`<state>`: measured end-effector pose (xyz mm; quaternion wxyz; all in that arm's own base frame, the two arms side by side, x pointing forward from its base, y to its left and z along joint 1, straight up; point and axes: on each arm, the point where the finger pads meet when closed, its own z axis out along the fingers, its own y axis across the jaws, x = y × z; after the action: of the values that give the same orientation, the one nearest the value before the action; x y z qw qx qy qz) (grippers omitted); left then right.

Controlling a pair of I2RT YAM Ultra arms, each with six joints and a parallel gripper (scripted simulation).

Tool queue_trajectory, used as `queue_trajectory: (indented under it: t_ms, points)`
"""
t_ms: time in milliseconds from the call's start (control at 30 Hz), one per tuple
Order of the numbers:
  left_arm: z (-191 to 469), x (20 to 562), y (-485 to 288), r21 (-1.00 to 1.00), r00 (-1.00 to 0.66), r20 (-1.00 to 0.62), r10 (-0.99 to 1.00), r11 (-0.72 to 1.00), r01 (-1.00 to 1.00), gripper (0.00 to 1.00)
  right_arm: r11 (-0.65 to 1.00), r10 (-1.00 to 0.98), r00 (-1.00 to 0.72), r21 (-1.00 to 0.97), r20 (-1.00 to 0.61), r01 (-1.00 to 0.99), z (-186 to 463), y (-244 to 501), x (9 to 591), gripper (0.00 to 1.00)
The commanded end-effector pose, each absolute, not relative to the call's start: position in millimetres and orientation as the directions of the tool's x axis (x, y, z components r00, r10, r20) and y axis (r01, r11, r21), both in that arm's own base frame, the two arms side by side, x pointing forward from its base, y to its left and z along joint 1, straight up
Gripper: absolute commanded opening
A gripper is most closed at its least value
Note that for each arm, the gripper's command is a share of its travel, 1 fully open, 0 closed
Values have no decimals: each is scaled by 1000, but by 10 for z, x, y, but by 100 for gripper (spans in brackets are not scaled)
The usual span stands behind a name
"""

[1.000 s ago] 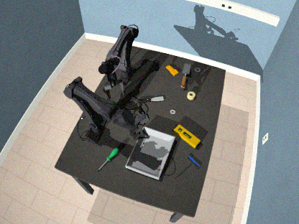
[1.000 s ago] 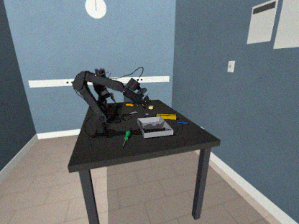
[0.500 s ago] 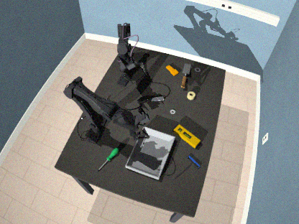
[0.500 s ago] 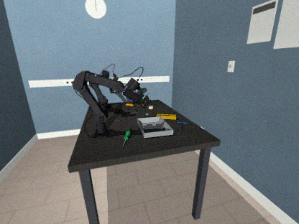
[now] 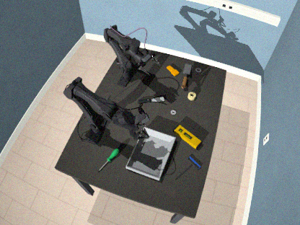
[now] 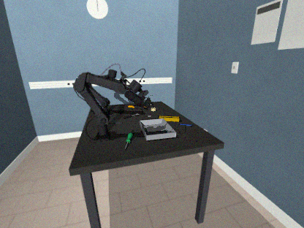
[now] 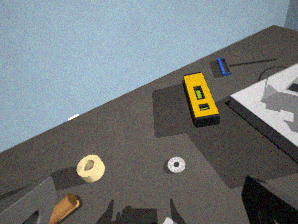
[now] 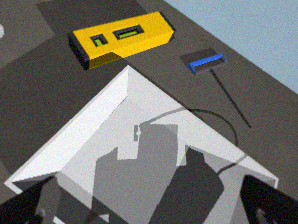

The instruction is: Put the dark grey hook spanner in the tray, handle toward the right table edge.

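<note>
The white tray [image 5: 152, 153] stands right way up and empty near the table's front edge; it also fills the right wrist view [image 8: 145, 150]. A dark grey tool with a pale end, which I take for the hook spanner [image 5: 153, 99], lies on the table between the two arms. My right gripper [image 5: 142, 130] is open and empty, hovering over the tray's near corner. My left gripper [image 5: 153, 65] is open and empty, raised above the table behind the spanner. In the left wrist view only its fingertips show at the bottom edge.
A yellow level [image 5: 187, 136] and a blue tool [image 5: 195, 161] lie beside the tray. A green screwdriver [image 5: 109, 159] lies on its other side. A hammer [image 5: 185, 73], an orange block [image 5: 172, 70], a cream tape roll [image 5: 192, 94] and a washer [image 5: 174, 112] lie farther back.
</note>
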<state>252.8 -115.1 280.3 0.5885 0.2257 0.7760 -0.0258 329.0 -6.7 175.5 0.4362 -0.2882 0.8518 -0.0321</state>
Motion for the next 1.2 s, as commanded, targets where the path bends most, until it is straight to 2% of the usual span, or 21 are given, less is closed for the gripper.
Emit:
queue_trajectory:
  t_ms: [0,167,500,1167]
  points:
    - [3374,2802,-1116,144,-81,-979,185,924,355,100,792,-557,-495,-248,-667,-558,1608,142,2880,100]
    - [3712,3185,-657,86,-43,-994,97,976,199,100,726,-627,-508,-205,-591,-656,1571,439,2329,100]
    - [4133,3692,-91,4,31,-1000,3,1000,29,100,626,-702,-452,-175,-550,-760,1612,886,1806,100]
    - [4194,3820,33,-7,34,-999,-7,1000,-6,100,386,-820,-316,-54,-477,-921,1501,1603,958,100]
